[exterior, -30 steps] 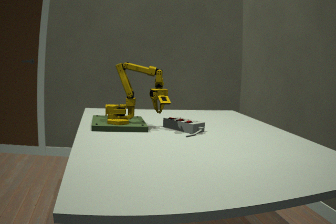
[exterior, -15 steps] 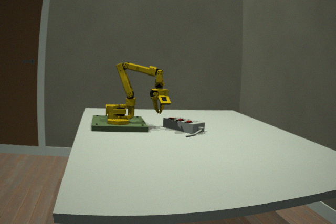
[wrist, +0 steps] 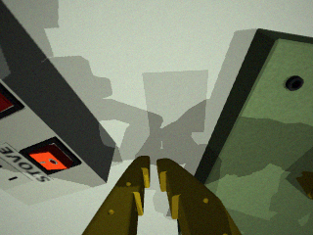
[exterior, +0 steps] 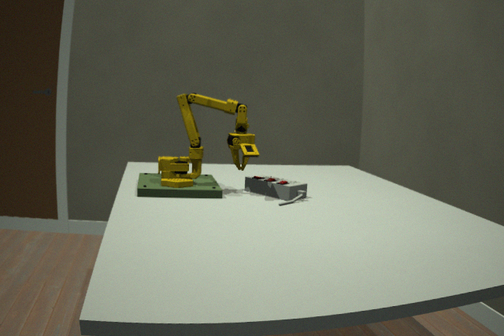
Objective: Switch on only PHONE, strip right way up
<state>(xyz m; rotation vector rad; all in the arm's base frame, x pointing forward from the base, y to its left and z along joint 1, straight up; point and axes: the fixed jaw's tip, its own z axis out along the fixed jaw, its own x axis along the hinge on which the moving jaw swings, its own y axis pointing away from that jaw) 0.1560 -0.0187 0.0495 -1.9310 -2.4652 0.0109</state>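
The grey power strip (exterior: 275,186) lies right way up on the white table, with three red switches on top and a short cable stub (exterior: 292,201) at its near end. In the wrist view its end shows at the left (wrist: 44,122), with a bright red-orange switch (wrist: 49,158) labelled STOVE and part of another red switch (wrist: 6,103) beyond it. My gripper (exterior: 241,168) hangs above the table just left of the strip's far end, between the strip and my base. Its fingers are shut and hold nothing.
The green base plate (exterior: 179,186) of the arm lies left of the strip, and its corner fills the right of the wrist view (wrist: 259,147). Table edges run at the front and right.
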